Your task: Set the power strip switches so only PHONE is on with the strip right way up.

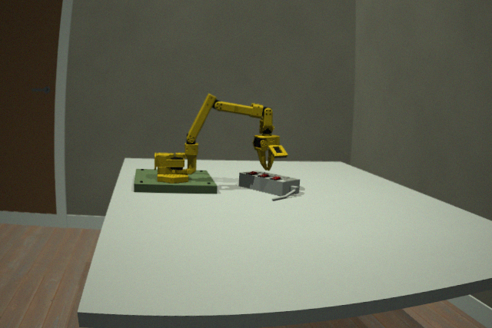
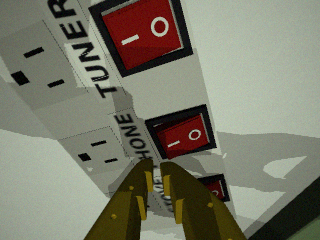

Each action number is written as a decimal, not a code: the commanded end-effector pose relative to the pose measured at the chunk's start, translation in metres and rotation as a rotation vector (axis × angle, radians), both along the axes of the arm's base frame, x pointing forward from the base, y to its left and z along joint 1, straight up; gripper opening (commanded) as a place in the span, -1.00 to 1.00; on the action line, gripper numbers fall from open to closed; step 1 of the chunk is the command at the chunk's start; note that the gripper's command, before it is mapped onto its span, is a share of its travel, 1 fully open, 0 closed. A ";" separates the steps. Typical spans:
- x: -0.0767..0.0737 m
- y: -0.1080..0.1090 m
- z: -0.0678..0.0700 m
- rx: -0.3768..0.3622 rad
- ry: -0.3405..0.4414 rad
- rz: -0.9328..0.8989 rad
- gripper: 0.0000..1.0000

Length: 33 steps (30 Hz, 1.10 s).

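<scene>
The grey power strip [image 1: 268, 183] [image 2: 75, 115] lies the right way up on the white table [image 1: 246, 245], its three red rocker switches facing up. In the wrist view the TUNER switch [image 2: 142, 31] is at the top, the PHONE switch [image 2: 181, 134] is in the middle, and a third switch [image 2: 215, 188] is partly hidden by my fingers. My yellow gripper [image 1: 267, 167] [image 2: 155, 176] is shut and empty. It hangs a little above the strip, with its tips over the label strip beside the third switch. I cannot tell from the rockers which are on.
The strip's short grey cable stub [image 1: 287, 195] sticks out toward the front. The arm's green base plate [image 1: 174, 186] lies to the left of the strip. A shadow of the arm falls on the table beside the strip.
</scene>
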<state>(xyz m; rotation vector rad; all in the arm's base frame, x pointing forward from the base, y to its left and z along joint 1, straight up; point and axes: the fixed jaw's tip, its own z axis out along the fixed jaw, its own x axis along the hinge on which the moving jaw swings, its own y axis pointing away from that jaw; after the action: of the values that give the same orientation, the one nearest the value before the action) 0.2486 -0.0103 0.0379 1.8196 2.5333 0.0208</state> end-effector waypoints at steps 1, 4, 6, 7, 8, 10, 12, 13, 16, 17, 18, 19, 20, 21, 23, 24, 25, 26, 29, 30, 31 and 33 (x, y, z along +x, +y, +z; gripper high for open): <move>-0.004 -0.001 -0.006 0.002 0.024 -0.015 -1.00; -0.004 -0.001 -0.007 0.002 0.024 -0.015 -1.00; -0.005 -0.001 -0.008 0.002 0.024 -0.016 -1.00; -0.006 -0.001 -0.009 0.002 0.024 -0.016 -1.00; -0.006 -0.001 -0.009 0.002 0.024 -0.016 -1.00; -0.007 -0.001 -0.010 0.002 0.024 -0.016 -1.00; -0.007 -0.001 -0.010 0.002 0.024 -0.016 -1.00; -0.007 -0.001 -0.010 0.002 0.024 -0.016 -1.00; -0.007 -0.001 -0.010 0.002 0.024 -0.016 -1.00; -0.007 -0.001 -0.010 0.002 0.024 -0.016 -1.00; -0.007 -0.001 -0.010 0.002 0.024 -0.016 -1.00; -0.007 -0.001 -0.010 0.002 0.024 -0.016 -1.00; -0.006 -0.001 -0.009 0.002 0.024 -0.016 -1.00; -0.006 -0.001 -0.009 0.002 0.024 -0.016 -1.00; -0.006 -0.001 -0.008 0.002 0.024 -0.016 -1.00; -0.005 -0.001 -0.007 0.002 0.024 -0.016 -1.00; -0.005 -0.001 -0.007 0.002 0.024 -0.016 -1.00; -0.005 -0.001 -0.006 0.002 0.024 -0.016 -1.00; -0.005 -0.001 -0.006 0.002 0.024 -0.016 -1.00; -0.005 -0.001 -0.006 0.002 0.024 -0.016 -1.00; -0.005 -0.001 -0.006 0.002 0.024 -0.016 -1.00; -0.005 -0.001 -0.006 0.002 0.024 -0.016 -1.00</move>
<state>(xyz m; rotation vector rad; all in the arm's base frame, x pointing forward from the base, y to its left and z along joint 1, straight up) 0.2428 -0.0101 0.0303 1.8349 2.5531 -0.0042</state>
